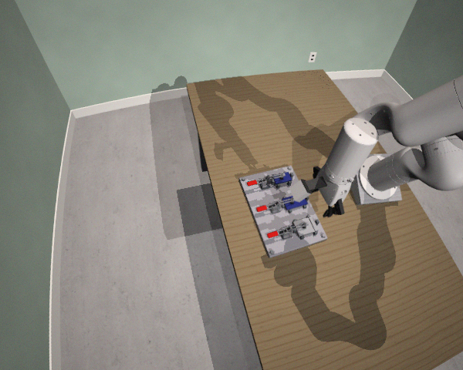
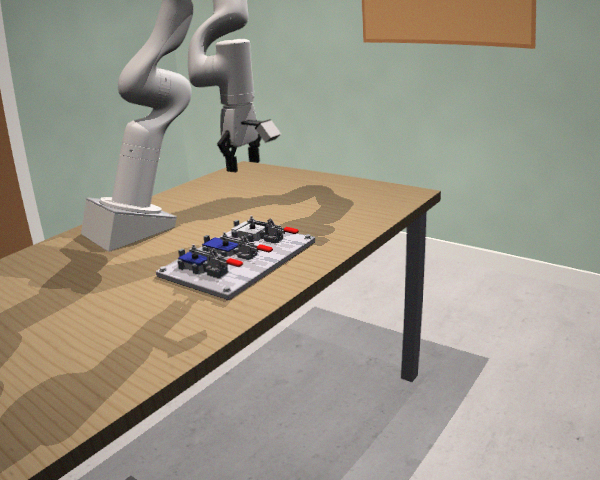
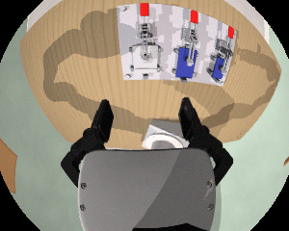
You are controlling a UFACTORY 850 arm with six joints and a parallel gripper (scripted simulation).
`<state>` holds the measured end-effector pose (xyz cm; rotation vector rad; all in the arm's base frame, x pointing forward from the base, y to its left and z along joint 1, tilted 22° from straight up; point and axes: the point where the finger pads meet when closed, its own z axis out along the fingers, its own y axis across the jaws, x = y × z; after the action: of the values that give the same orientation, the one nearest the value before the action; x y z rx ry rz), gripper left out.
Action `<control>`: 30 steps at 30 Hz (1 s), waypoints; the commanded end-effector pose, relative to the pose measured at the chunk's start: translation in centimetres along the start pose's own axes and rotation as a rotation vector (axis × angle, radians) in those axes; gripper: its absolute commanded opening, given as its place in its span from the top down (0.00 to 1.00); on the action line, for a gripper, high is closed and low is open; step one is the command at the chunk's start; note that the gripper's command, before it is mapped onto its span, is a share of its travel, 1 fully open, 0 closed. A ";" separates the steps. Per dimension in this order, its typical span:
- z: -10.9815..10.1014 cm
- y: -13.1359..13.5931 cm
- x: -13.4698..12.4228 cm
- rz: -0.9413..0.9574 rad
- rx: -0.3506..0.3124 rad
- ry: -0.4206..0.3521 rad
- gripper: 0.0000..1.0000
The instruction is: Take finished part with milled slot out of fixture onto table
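I am hovering high above the table (image 2: 341, 206) with my fingers (image 2: 242, 153) spread wide and holding nothing. The finished part (image 1: 305, 227) is sitting in the end nest of the fixture (image 1: 272, 247), near the table's long edge, its clamp (image 1: 289, 230) seemingly on it. Coming down, I am risking a knock on the neighbouring blue blank (image 1: 295, 205) or its clamp, lifting it off its pads.

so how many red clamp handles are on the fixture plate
3, in a line along one edge of the fixture plate: one by the far blue blank, one by the middle blue blank, one by the grey slotted part. None look hidden.
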<state>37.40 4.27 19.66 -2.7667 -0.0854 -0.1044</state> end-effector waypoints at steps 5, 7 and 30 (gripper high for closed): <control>0.0 0.1 0.0 0.013 -0.003 -0.001 0.00; 0.0 0.1 0.0 0.013 -0.003 -0.001 0.00; 0.0 0.1 0.0 0.013 -0.003 -0.001 1.00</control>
<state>37.39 4.17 19.60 -2.7694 -0.0675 -0.0979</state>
